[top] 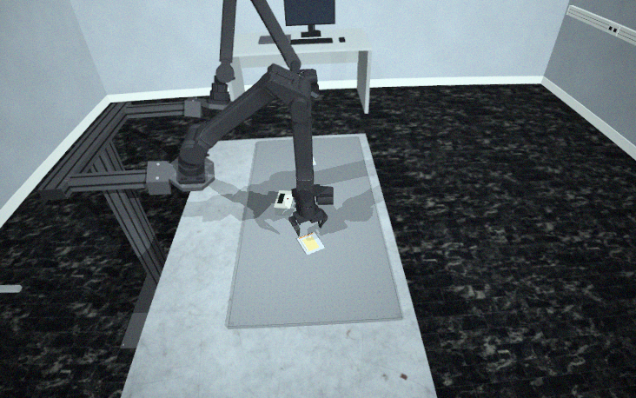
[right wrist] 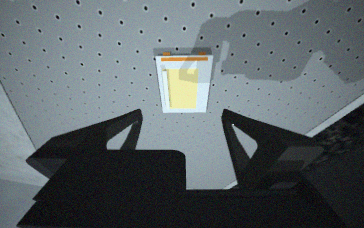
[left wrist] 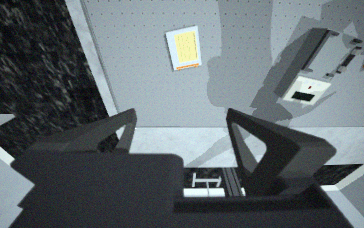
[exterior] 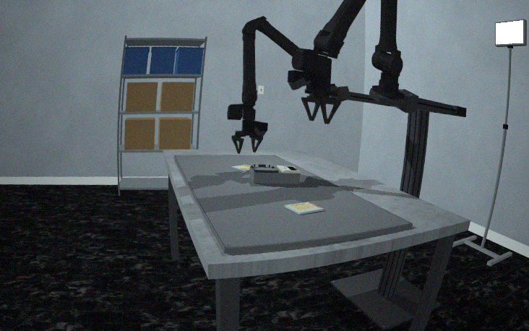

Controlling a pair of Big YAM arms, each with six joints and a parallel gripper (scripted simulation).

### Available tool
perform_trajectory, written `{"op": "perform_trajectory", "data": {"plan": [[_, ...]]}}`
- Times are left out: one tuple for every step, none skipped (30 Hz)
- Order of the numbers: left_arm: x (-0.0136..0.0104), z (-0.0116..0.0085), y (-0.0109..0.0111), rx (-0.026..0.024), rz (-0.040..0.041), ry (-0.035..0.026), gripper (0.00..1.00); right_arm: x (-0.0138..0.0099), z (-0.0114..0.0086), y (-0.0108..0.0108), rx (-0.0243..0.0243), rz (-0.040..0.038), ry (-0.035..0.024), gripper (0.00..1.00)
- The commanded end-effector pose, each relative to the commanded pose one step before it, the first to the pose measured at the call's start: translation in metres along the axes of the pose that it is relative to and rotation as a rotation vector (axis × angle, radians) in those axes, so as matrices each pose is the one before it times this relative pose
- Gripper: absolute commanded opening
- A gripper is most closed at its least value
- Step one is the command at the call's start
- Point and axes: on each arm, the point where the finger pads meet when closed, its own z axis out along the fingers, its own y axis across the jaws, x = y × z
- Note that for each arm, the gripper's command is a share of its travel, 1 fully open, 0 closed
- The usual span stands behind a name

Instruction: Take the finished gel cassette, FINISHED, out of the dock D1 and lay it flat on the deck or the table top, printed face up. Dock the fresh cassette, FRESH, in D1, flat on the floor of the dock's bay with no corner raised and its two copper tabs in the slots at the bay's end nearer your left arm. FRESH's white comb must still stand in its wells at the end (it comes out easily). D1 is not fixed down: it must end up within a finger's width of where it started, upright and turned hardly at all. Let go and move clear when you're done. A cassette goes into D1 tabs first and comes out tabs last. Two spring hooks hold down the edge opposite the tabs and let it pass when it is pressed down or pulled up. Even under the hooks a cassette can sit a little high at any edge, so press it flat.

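A white cassette with a yellow window and an orange band [right wrist: 183, 84] lies flat on the perforated deck, printed face up. It also shows in the top view [top: 310, 242] and in the exterior view [exterior: 241, 168]. My right gripper [right wrist: 182, 113] [top: 308, 227] is open and empty a little above it. A second, similar cassette [exterior: 304, 207] lies flat further along the deck and shows in the left wrist view [left wrist: 184, 47]. I cannot read either label. The grey dock D1 [exterior: 274, 174] [top: 282, 199] stands upright between them. My left gripper [exterior: 320, 113] is open and empty, high above the table.
The dock carries a white panel with a black window [left wrist: 305, 92]. The deck mat [top: 314, 262] covers the middle of the table. The arms' frame [top: 93, 173] stands off one long side. A shelf rack [exterior: 160, 105] stands beyond the table.
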Motion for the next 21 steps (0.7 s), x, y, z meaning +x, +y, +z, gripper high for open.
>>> {"op": "perform_trajectory", "data": {"plan": [[-0.00212,-0.00773,-0.00322,-0.00176,0.00337,-0.01083,1.0,-0.00033,0.00602,-0.00082,0.003,-0.01262,-0.00053,0.98],[0.0,0.0,0.0,0.0,0.0,0.0,1.0,0.0,0.0,0.0,0.0,0.0,0.0,0.98],[0.0,0.0,0.0,0.0,0.0,0.0,1.0,0.0,0.0,0.0,0.0,0.0,0.0,0.98],[0.0,0.0,0.0,0.0,0.0,0.0,1.0,0.0,0.0,0.0,0.0,0.0,0.0,0.98],[0.0,0.0,0.0,0.0,0.0,0.0,1.0,0.0,0.0,0.0,0.0,0.0,0.0,0.98],[0.0,0.0,0.0,0.0,0.0,0.0,1.0,0.0,0.0,0.0,0.0,0.0,0.0,0.98],[0.0,0.0,0.0,0.0,0.0,0.0,1.0,0.0,0.0,0.0,0.0,0.0,0.0,0.98],[0.0,0.0,0.0,0.0,0.0,0.0,1.0,0.0,0.0,0.0,0.0,0.0,0.0,0.98],[0.0,0.0,0.0,0.0,0.0,0.0,1.0,0.0,0.0,0.0,0.0,0.0,0.0,0.98],[0.0,0.0,0.0,0.0,0.0,0.0,1.0,0.0,0.0,0.0,0.0,0.0,0.0,0.98],[0.0,0.0,0.0,0.0,0.0,0.0,1.0,0.0,0.0,0.0,0.0,0.0,0.0,0.98],[0.0,0.0,0.0,0.0,0.0,0.0,1.0,-0.00023,0.00128,0.0003,-0.00406,-0.00843,-0.00357,0.98],[0.0,0.0,0.0,0.0,0.0,0.0,1.0,-0.00023,0.00128,0.00029,0.0,0.0,0.0,0.98],[0.0,0.0,0.0,0.0,0.0,0.0,1.0,-0.00023,0.00128,0.00029,0.0,0.0,0.0,0.98],[0.0,0.0,0.0,0.0,0.0,0.0,1.0,-0.00023,0.00128,0.00029,0.0,0.0,0.0,0.98],[0.0,0.0,0.0,0.0,0.0,0.0,1.0,-0.00023,0.00128,0.00029,0.0,0.0,0.0,0.98],[0.0,0.0,0.0,0.0,0.0,0.0,1.0,-0.00023,0.00128,0.00029,0.0,0.0,0.0,0.98],[0.0,0.0,0.0,0.0,0.0,0.0,1.0,-0.00009,0.0005,0.00011,0.0,0.0,0.0,0.98],[0.0,0.0,0.0,0.0,0.0,0.0,1.0,0.0,0.0,0.0,0.0,0.0,0.0,0.98],[0.0,0.0,0.0,0.0,0.0,0.0,1.0,0.0,0.0,0.0,0.0,0.0,0.0,0.98],[0.0,0.0,0.0,0.0,0.0,0.0,1.0,0.0,0.0,0.0,0.0,0.0,0.0,0.98]]}}
